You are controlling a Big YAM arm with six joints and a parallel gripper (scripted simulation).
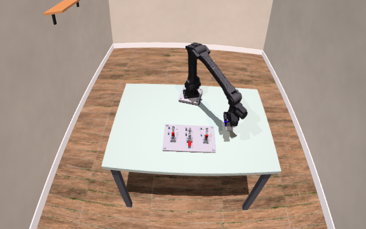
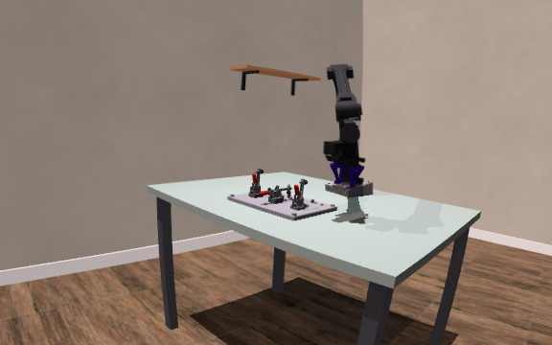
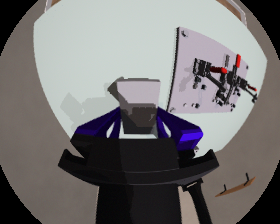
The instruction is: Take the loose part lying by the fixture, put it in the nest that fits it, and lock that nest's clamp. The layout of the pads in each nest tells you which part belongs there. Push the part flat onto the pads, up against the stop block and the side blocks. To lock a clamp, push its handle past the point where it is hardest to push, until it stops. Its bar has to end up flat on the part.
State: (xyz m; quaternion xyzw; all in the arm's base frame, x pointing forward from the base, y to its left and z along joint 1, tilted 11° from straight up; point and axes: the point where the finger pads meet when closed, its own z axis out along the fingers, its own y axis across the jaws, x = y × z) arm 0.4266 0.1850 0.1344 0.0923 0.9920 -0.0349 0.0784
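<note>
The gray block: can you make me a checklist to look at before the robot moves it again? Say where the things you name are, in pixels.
1. End effector (image 1: 228, 124) (image 2: 351, 184) (image 3: 138, 110) shut on the gray block (image 1: 229, 128) (image 2: 335, 188) (image 3: 138, 91): ok.
2. Block held up off the table (image 1: 142, 111) (image 2: 238, 230) (image 3: 91, 50): ok, its shadow lies apart from it.
3. Block over the plate with the clamps (image 1: 197, 149) (image 2: 283, 211) (image 3: 188, 100): not ok, it's off to the side.
4. Both outer clamps' red handles (image 1: 173, 134) (image 1: 206, 136) (image 2: 254, 178) (image 2: 296, 190) standing up: ok.
5. Pads match the block: cannot tell, too small.

An orange shelf on black brackets hangs on the wall.
</note>
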